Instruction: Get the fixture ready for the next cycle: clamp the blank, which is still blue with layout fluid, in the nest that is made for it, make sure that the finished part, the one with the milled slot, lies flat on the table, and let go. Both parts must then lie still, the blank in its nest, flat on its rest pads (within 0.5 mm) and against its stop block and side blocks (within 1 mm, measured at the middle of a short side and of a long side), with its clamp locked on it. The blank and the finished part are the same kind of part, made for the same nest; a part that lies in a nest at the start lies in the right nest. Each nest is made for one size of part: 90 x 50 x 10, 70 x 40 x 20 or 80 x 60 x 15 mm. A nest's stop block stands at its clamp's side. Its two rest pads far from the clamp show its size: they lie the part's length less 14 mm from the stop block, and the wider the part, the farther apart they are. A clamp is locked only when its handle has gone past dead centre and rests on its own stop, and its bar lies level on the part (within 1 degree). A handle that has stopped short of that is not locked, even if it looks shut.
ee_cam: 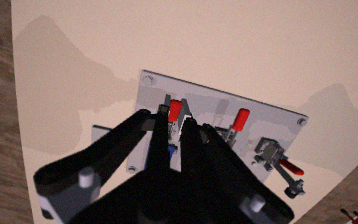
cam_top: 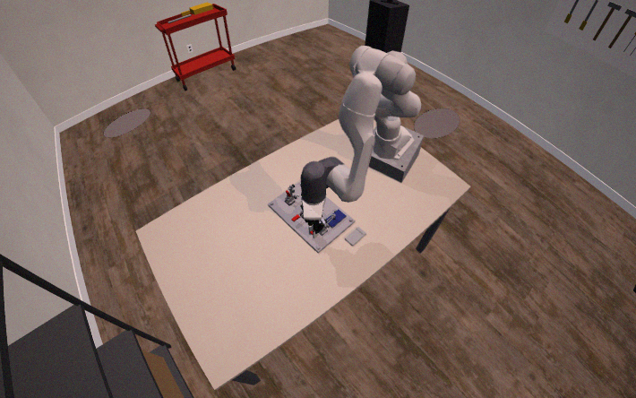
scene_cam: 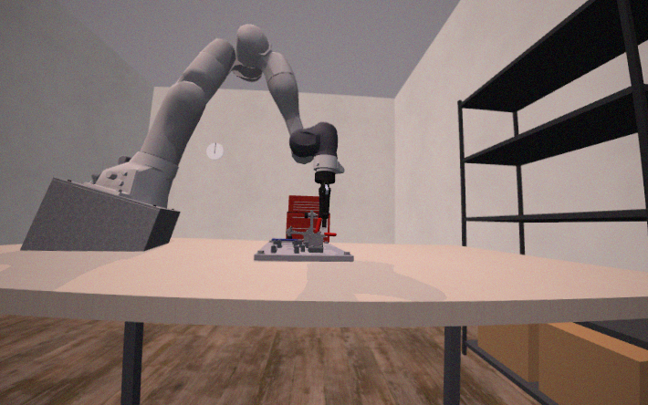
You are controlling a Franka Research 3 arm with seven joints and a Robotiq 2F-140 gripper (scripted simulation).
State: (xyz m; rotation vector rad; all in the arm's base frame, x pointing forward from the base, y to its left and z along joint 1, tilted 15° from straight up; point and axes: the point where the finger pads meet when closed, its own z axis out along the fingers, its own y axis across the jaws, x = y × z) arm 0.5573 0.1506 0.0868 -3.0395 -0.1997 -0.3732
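Workshop, wall-hung tools point(cam_top: 616, 30), red cart point(cam_top: 166, 22)

One fixture plate point(ee_cam: 205, 95) lies on the surface point(cam_top: 241, 276), carrying three toggle clamps with three red handles point(ee_cam: 241, 119). One blue blank point(cam_top: 336, 216) and one grey finished part point(cam_top: 355, 236) show. One red cart point(cam_top: 165, 22) stands by the wall.
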